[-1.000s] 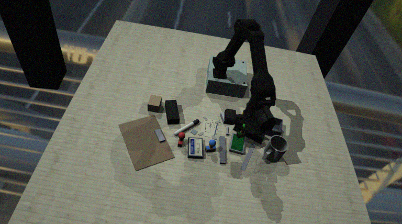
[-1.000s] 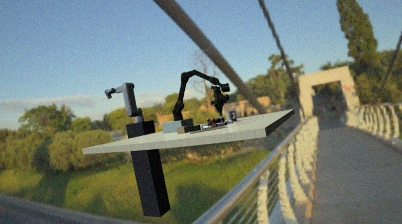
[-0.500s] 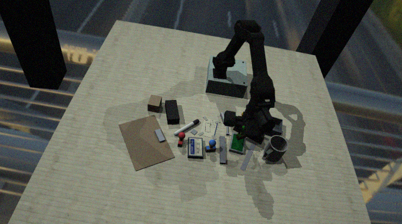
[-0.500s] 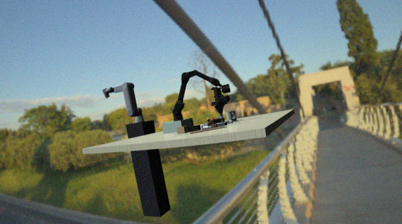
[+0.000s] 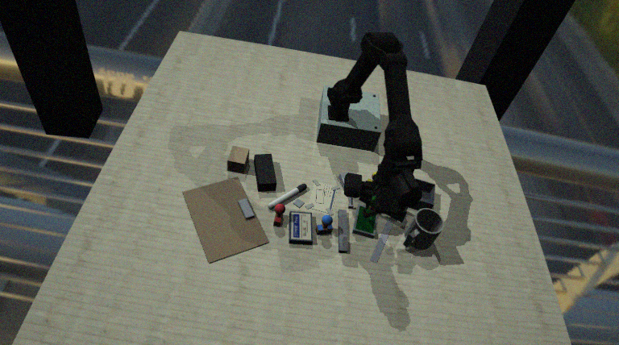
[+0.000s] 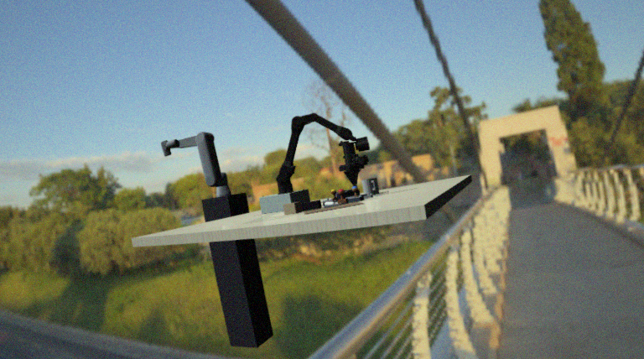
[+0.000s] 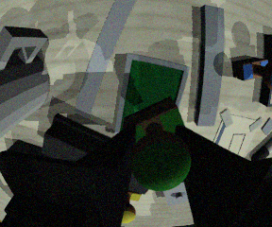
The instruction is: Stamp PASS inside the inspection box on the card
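My gripper is shut on the PASS stamp, which has a round green knob. It holds the stamp upright and low over the near end of the green ink pad. I cannot tell whether the stamp's base touches the pad. The white card with its outlined box lies to the left of the pad, beyond a grey bar. The arm hides most of the stamp in the top and exterior views.
A blue-knobbed stamp, a labelled blue pad, a red-knobbed stamp and a marker lie left of the card. A grey mug, a black tray and a grey strip are right. A brown board lies far left.
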Robot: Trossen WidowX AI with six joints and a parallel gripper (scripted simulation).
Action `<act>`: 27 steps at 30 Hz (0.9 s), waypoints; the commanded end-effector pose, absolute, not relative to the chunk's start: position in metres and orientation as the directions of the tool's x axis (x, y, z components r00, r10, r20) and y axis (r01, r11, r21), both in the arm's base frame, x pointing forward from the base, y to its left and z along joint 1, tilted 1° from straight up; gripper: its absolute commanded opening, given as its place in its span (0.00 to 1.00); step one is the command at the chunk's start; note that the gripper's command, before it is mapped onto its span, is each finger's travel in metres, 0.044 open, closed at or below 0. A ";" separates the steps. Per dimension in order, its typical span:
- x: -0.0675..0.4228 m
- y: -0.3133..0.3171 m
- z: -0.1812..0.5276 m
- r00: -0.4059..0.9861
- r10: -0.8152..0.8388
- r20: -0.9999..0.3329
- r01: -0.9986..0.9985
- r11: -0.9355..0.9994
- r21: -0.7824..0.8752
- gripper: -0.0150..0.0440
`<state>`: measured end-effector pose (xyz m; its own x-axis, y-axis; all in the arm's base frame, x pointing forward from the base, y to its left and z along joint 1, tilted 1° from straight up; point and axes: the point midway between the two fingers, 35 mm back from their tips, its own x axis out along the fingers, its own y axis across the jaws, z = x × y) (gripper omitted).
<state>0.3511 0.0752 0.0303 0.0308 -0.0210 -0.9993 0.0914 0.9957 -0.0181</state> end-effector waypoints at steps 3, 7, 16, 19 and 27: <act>0.351 0.075 0.026 0.030 -0.025 -0.999 0.094 0.995 -0.022 0.25; 0.351 0.075 0.023 0.030 -0.025 -0.999 0.094 0.995 -0.022 0.25; 0.351 0.075 0.017 0.030 -0.025 -0.999 0.094 0.995 -0.022 0.25; 0.351 0.075 0.015 0.030 -0.025 -0.999 0.093 0.995 -0.022 0.25; 0.351 0.074 0.010 0.030 -0.025 -0.999 0.093 0.995 -0.022 0.25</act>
<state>0.3514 0.0752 0.0125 0.0310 -0.0215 -0.9993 0.0914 0.9956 -0.0186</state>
